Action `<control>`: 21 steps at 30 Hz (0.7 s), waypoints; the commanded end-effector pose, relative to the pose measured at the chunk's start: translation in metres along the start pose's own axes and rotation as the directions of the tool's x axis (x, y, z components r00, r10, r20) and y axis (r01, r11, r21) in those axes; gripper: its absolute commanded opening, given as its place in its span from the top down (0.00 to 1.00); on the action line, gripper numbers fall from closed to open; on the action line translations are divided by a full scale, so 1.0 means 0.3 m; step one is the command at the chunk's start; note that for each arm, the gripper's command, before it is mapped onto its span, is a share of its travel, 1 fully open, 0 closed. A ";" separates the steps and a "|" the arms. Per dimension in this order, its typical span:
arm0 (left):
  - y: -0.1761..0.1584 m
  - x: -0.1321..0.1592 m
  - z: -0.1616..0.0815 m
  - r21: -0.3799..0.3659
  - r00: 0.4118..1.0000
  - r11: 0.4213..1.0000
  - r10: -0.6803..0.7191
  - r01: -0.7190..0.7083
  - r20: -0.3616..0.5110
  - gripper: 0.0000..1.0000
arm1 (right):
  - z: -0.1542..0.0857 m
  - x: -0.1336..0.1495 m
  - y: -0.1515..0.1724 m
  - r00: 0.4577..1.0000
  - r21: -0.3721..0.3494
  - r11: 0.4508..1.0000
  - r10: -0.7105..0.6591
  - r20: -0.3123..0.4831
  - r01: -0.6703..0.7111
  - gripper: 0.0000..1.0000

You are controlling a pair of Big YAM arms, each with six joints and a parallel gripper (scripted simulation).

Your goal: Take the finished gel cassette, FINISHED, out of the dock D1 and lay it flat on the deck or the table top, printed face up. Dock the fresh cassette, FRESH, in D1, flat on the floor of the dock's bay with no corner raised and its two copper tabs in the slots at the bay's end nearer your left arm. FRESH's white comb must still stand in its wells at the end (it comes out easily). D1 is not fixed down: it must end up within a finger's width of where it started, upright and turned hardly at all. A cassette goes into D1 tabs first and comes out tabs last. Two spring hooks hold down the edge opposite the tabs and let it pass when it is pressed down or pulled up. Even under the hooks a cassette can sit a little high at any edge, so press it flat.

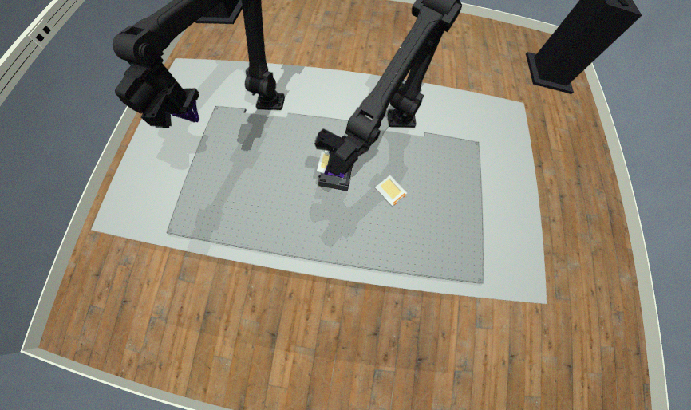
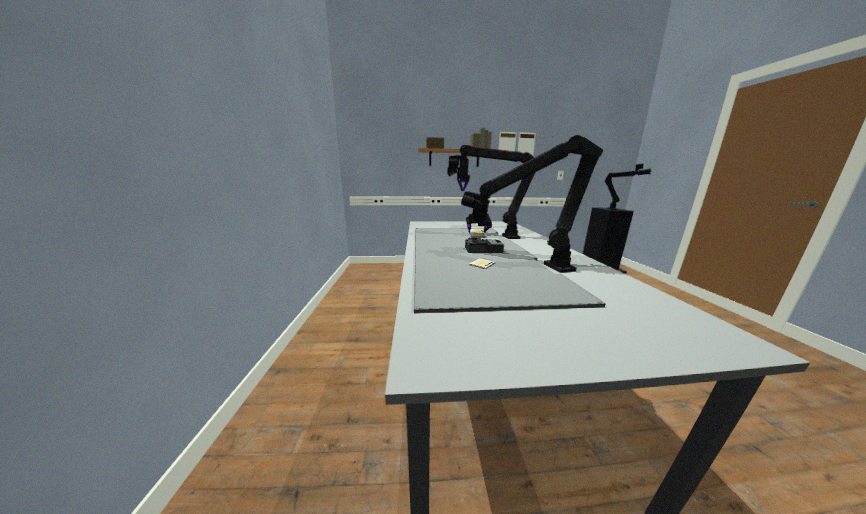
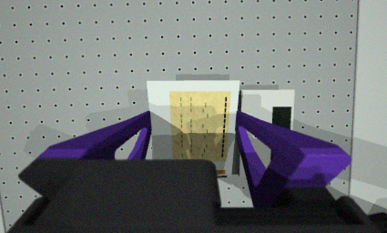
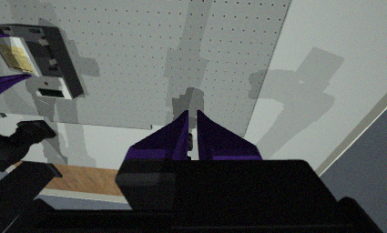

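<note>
My left gripper is shut on the FINISHED cassette, a white frame around a yellow gel with dashed lanes. It grips the cassette by its two long sides and holds it tilted up over the dark dock D1. An orange tab shows at the cassette's lower end. The FRESH cassette lies flat on the deck to the dock's right in the overhead view. My right gripper hangs high near the deck's far corner, empty, its fingers nearly together.
The perforated grey deck lies on the white table top. The two arm bases stand at the deck's back edge. A black tower stands at the back right on the floor.
</note>
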State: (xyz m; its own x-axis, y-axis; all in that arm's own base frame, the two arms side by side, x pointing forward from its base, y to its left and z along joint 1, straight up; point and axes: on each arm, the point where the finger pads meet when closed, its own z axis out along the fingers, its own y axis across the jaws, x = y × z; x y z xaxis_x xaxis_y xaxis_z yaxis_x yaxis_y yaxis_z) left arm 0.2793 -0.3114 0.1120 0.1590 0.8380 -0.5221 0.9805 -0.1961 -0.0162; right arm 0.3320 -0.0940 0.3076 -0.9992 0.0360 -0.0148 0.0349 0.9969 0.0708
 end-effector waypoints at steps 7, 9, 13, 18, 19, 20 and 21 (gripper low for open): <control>0.015 -0.029 -0.027 -0.017 0.993 1.000 0.009 -0.011 -0.120 1.00 | -0.067 -0.033 -0.016 0.999 0.002 0.999 0.036 0.014 -0.036 0.00; 0.015 -0.029 -0.027 -0.017 0.993 1.000 0.009 -0.011 -0.120 1.00 | -0.067 -0.033 -0.016 0.999 0.002 0.999 0.036 0.014 -0.036 0.00; 0.013 -0.040 -0.041 -0.014 0.980 1.000 0.006 -0.009 -0.199 1.00 | -0.067 -0.033 -0.016 0.999 0.002 0.999 0.036 0.014 -0.036 0.00; 0.011 -0.053 -0.058 -0.014 0.980 1.000 0.006 -0.009 -0.199 1.00 | -0.067 -0.033 -0.016 0.999 0.002 0.999 0.036 0.014 -0.036 0.00; 0.010 -0.056 -0.062 -0.014 0.980 1.000 0.006 -0.009 -0.199 1.00 | -0.067 -0.033 -0.016 0.999 0.002 0.999 0.036 0.014 -0.036 0.00; 0.009 -0.058 -0.065 -0.014 0.980 1.000 0.006 -0.009 -0.199 1.00 | -0.067 -0.033 -0.016 0.999 0.002 0.999 0.036 0.014 -0.036 0.00; 0.009 -0.061 -0.069 -0.014 0.980 1.000 0.006 -0.009 -0.199 1.00 | -0.067 -0.033 -0.016 0.999 0.002 0.999 0.036 0.014 -0.036 0.00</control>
State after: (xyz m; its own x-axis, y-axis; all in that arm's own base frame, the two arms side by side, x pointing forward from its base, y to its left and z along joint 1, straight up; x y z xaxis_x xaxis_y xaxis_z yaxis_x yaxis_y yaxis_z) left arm 0.2691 -0.3036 0.1154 0.1791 0.9286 -0.3250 0.9789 -0.2014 -0.0359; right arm 0.3320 -0.0940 0.3075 -0.9986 0.0520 -0.0135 0.0509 0.9962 0.0711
